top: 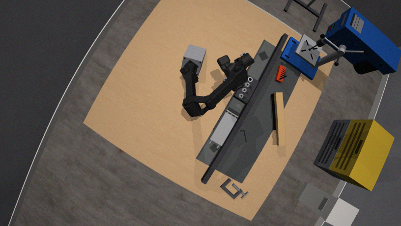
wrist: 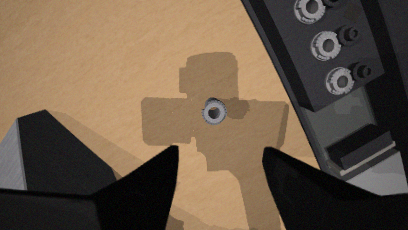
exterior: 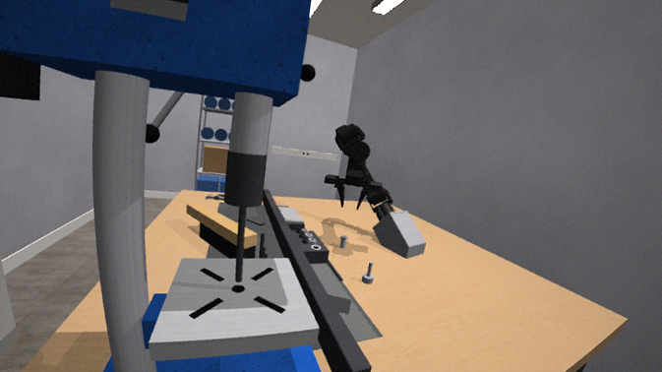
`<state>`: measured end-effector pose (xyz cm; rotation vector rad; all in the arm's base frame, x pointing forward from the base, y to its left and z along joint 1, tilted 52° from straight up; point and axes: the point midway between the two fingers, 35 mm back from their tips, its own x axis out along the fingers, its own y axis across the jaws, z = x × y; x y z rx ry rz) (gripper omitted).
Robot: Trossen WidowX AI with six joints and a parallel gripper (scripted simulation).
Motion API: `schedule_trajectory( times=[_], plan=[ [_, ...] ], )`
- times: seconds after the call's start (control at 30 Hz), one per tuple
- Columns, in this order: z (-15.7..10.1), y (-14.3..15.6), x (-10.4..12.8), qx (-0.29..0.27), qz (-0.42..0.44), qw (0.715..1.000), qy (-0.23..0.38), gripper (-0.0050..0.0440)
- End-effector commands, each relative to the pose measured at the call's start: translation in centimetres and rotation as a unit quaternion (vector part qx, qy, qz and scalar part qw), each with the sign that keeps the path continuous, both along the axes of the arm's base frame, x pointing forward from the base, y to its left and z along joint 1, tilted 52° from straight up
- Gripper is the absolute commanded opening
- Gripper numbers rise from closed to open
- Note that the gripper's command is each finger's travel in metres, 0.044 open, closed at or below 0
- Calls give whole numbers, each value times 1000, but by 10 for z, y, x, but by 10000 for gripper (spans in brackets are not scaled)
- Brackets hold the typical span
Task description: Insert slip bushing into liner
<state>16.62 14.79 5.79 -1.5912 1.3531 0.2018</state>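
Observation:
The loose slip bushing [wrist: 215, 111] [exterior: 342, 241] stands upright on the table, its knurled grey head up, a short way left of the jig block [wrist: 300, 60] [top: 237, 98] [exterior: 300, 242]. My gripper [wrist: 221, 153] [exterior: 351, 202] is open and empty. It points down and hangs well above the bushing, which shows just beyond the gap between the fingertips in the wrist view. In the top view my arm hides the bushing. The block's empty liner [top: 249, 79] [exterior: 316, 248] is at its far end. Three seated bushings [wrist: 326, 45] [top: 243, 90] fill the other liners.
A long dark rail [top: 246, 109] [exterior: 321, 291] runs behind the jig. A light grey block [top: 224, 127] lies on the bed past the jig block. A small pin [exterior: 368, 275] stands on the table. The drill press [exterior: 145, 19], a wood block [top: 278, 118] and a clamp [top: 234, 190] stand around.

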Motion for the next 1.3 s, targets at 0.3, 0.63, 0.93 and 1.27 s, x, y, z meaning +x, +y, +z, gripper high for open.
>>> schedule_trajectory(
  times=[0.3, 0.63, 0.93, 1.27],
  plan=[
    [1, 3, 5, -27, -25, 999, -12, 257],
    [-35, -42, 23, 75, -210, 952, -208, 440],
    [-36, -42, 23, 73, -209, 953, -207, 440],
    [-46, -52, 28, 69, -206, 955, -202, 440]
  ],
)
